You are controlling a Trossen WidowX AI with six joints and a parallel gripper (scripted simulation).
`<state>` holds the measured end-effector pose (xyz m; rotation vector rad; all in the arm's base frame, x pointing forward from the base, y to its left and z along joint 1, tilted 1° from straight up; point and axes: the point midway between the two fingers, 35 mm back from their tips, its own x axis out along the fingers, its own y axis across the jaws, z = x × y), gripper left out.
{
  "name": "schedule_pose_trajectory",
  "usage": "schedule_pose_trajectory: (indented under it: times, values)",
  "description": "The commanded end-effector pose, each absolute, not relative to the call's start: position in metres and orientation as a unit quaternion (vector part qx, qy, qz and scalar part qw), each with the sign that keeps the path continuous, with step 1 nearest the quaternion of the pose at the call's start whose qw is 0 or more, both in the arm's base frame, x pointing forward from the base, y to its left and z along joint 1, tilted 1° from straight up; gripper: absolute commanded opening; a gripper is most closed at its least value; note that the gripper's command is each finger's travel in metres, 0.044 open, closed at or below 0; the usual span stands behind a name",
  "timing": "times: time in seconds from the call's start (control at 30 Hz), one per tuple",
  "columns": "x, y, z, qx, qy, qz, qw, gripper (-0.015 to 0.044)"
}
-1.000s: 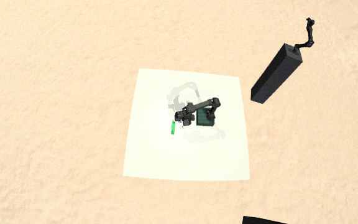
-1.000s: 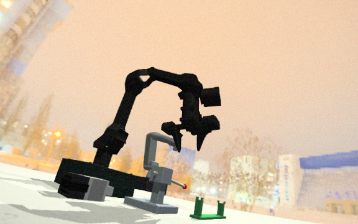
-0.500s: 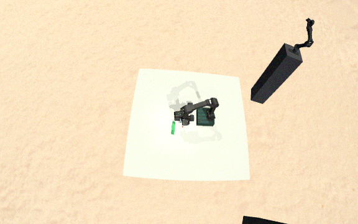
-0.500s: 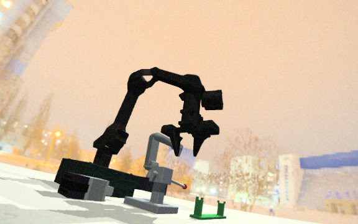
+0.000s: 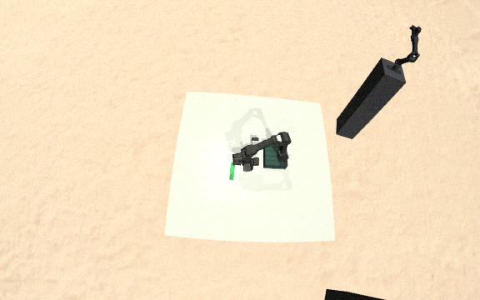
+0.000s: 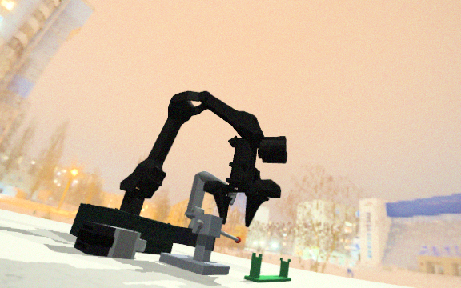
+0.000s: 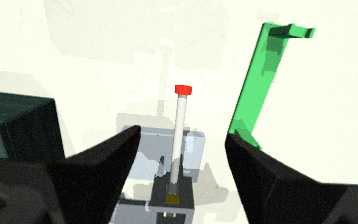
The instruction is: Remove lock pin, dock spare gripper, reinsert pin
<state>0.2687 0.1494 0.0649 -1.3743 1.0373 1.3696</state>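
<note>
My gripper point(image 6: 235, 224) point(image 7: 183, 135) is open and points down above the pin's red-tipped end, with nothing between its fingers. The grey mount point(image 6: 198, 264) point(image 7: 150, 150) stands upright in front of the robot base. Its socket block point(image 6: 209, 226) is crossed by the lock pin point(image 6: 229, 236) point(image 7: 179, 125), a pale rod whose red end sticks out on one side. The pin lies below the fingertips, apart from them, and runs between them in the wrist view. The spare gripper point(image 6: 124, 242) point(image 5: 255, 139), black and grey, lies on the white surface beside the robot base.
A green cradle point(image 5: 232, 172) point(image 6: 268, 278) point(image 7: 255, 85) with two uprights stands beyond the pin's red end. The mount's grey bent arm point(image 6: 196, 194) rises close beside my gripper in the exterior view. The dark green base block point(image 5: 273, 162) point(image 7: 25, 125) stands behind the mount.
</note>
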Motion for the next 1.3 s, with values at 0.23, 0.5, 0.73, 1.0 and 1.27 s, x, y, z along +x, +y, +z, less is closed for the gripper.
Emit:
schedule_pose_trajectory:
  times: [0.23,0.5,0.73,1.0,1.27]
  values:
    - [0.268,0.151,0.043,-0.553,0.423,0.557,0.452,0.03]
    - [0.268,0.152,0.03,-0.553,0.423,0.557,0.452,0.03]
    - [0.268,0.153,0.019,-0.553,0.423,0.557,0.452,0.03]
    - [0.268,0.153,0.01,-0.553,0.423,0.557,0.452,0.03]
    - [0.268,0.153,0.01,-0.553,0.423,0.557,0.452,0.0221]
